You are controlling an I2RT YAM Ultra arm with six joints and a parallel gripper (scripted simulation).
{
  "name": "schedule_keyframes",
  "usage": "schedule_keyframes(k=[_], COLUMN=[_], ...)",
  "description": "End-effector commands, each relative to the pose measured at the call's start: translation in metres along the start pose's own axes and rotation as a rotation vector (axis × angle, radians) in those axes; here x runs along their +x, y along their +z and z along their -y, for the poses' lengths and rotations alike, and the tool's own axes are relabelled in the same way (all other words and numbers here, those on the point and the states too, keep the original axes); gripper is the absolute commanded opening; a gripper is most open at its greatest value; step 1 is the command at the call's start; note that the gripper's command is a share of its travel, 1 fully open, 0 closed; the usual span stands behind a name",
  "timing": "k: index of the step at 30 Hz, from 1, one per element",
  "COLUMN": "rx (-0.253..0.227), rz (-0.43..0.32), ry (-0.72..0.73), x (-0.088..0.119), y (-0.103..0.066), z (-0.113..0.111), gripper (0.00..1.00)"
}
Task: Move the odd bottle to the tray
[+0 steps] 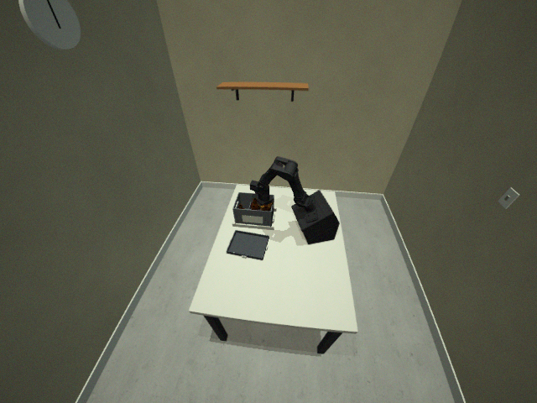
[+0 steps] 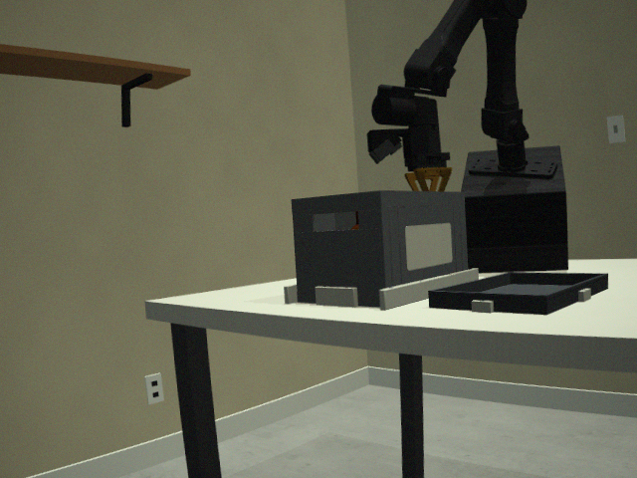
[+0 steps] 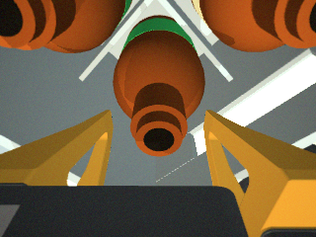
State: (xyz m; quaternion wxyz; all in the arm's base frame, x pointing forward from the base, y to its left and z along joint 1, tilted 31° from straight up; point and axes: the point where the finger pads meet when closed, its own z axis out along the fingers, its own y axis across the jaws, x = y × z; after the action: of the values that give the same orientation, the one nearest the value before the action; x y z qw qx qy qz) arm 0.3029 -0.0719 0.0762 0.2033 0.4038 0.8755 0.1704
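Observation:
The grey crate (image 1: 237,217) (image 2: 339,267) stands at the back left of the table. Amber bottles stand inside; in the wrist view one bottle (image 3: 158,64) with a green label is at the centre, with a second bottle (image 3: 91,25) at top left and a third bottle (image 3: 242,25) at top right. My gripper (image 3: 158,118) (image 2: 429,188) is open and points down into the crate. Its yellow fingers stand either side of the central bottle's mouth and neck, with gaps on both sides. Which neck differs cannot be told. The dark tray (image 1: 247,245) (image 2: 514,303) holds nothing.
Pale strips (image 1: 253,226) (image 2: 432,288) run along the crate's base. The tray lies in front of the crate, with small clips on its sides. The arm's black base block (image 1: 318,221) (image 2: 514,231) stands right of the crate. A wooden shelf (image 1: 263,86) (image 2: 93,67) is on the wall.

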Motion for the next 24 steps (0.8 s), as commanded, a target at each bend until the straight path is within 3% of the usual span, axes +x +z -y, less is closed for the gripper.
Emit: schedule_keyframes(k=[1, 2, 24], rx=[0.002, 0.002, 0.002], rz=[0.022, 0.022, 0.021], ry=[-0.001, -0.001, -0.002], x=[-0.0038, -0.0038, -0.0036], y=[-0.0004, -0.0004, -0.0004], z=[0.0, 0.0, 0.0001], gripper=[0.61, 0.0, 0.0])
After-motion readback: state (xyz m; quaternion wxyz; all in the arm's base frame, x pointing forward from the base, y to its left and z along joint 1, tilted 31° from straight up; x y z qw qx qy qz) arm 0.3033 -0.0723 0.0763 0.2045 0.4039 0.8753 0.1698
